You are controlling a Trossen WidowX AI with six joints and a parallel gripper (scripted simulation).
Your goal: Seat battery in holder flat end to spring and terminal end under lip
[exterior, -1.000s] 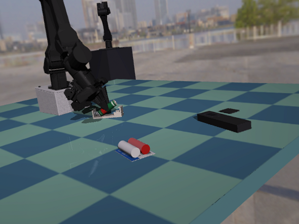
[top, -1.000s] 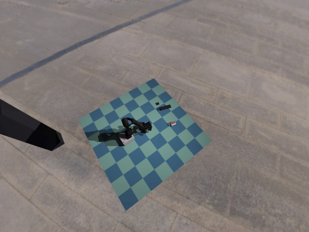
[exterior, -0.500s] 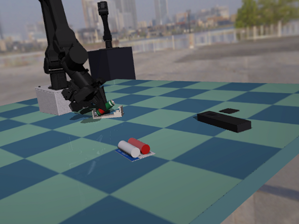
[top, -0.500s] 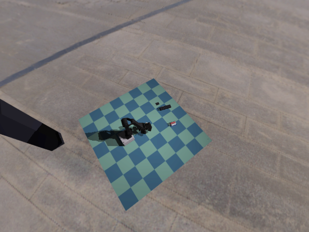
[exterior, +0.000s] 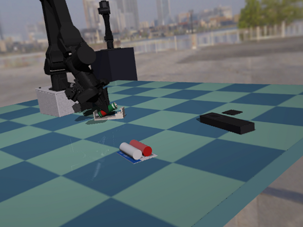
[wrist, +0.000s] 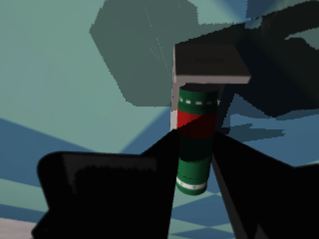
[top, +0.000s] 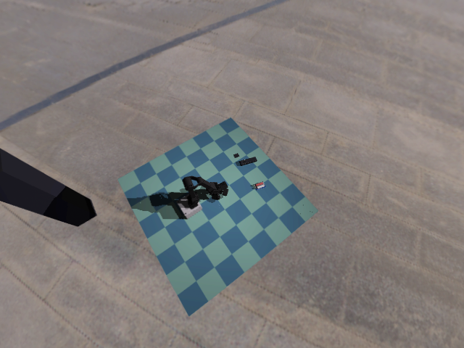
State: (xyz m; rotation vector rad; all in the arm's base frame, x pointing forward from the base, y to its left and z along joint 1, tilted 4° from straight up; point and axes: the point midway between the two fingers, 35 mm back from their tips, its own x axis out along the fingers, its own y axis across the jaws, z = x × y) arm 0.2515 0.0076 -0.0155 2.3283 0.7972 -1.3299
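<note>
A checkered mat (exterior: pixel 223 159) of teal and blue squares is laid over paved ground, and the black arm (exterior: pixel 62 45) is seen bent low from its grey base block (exterior: pixel 52 103) at the mat's near-left part in the exterior view. Behind the arm, a dark box (exterior: pixel 117 63) with a thin post is visible. Well apart to the right, a long black block (exterior: pixel 226 122) is laid on the mat, with a small flat black square (exterior: pixel 232 111) just beyond it. Nearer the camera, 2 cylinders, 1 white (exterior: pixel 130 150) and 1 red (exterior: pixel 140 147), are rested side by side, touching, on a small blue-and-white card (exterior: pixel 133 158).

The gripper (wrist: pixel 196 149) is lowered over the pale holder (exterior: pixel 111 115), which sits beside the base block. The green battery (wrist: pixel 197 134), banded in red, is pinched between the 2 jaws around its middle. In the exterior view the battery (exterior: pixel 108 109) is shown tilted, one end down in the holder and the other raised. In the wrist view its far end is tucked under the holder's grey end piece (wrist: pixel 211 65); whether it is touched there cannot be told.
</note>
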